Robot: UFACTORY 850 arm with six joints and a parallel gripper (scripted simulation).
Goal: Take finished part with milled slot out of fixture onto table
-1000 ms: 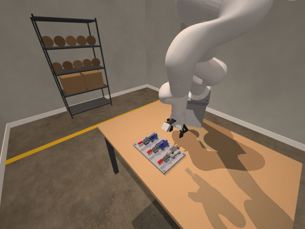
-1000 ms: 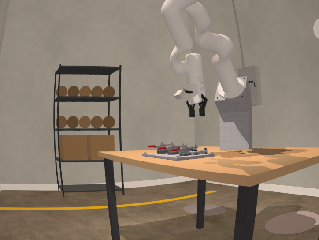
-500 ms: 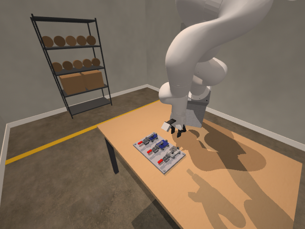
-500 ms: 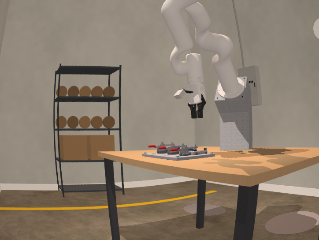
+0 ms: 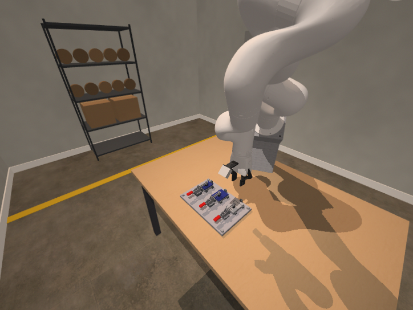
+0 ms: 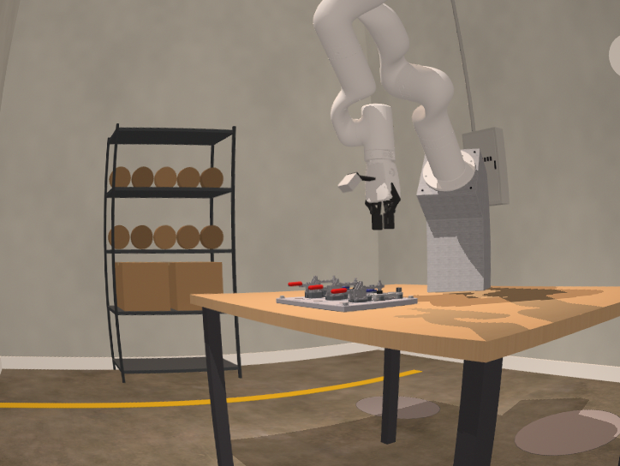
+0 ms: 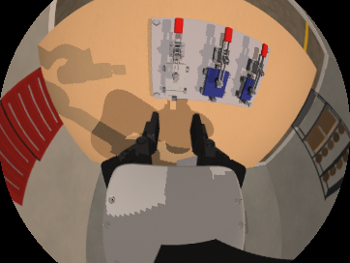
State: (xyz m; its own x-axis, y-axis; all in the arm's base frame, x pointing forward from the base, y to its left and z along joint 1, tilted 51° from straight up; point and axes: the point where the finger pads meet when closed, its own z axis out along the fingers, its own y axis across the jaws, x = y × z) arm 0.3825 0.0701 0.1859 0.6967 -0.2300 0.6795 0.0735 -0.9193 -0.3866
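Note:
A grey fixture plate [image 5: 215, 206] lies on the wooden table and holds three nests, each with a red-handled toggle clamp. The finished grey part [image 5: 235, 207] sits in the nearest nest and shows at the left of the plate in the wrist view [image 7: 176, 73]. Two blue blanks [image 5: 219, 195] [image 5: 207, 185] sit in the other nests and also show in the wrist view [image 7: 215, 81] [image 7: 247, 87]. My gripper [image 5: 243, 179] hangs high above the table beside the plate's back edge, pointing down. Its fingers stand half apart with nothing between them.
The robot's grey base pedestal [image 5: 265, 153] stands on the table behind the gripper. The table's front-left edge runs close to the plate. A black shelf [image 5: 96, 86] with boxes and discs stands far off by the wall.

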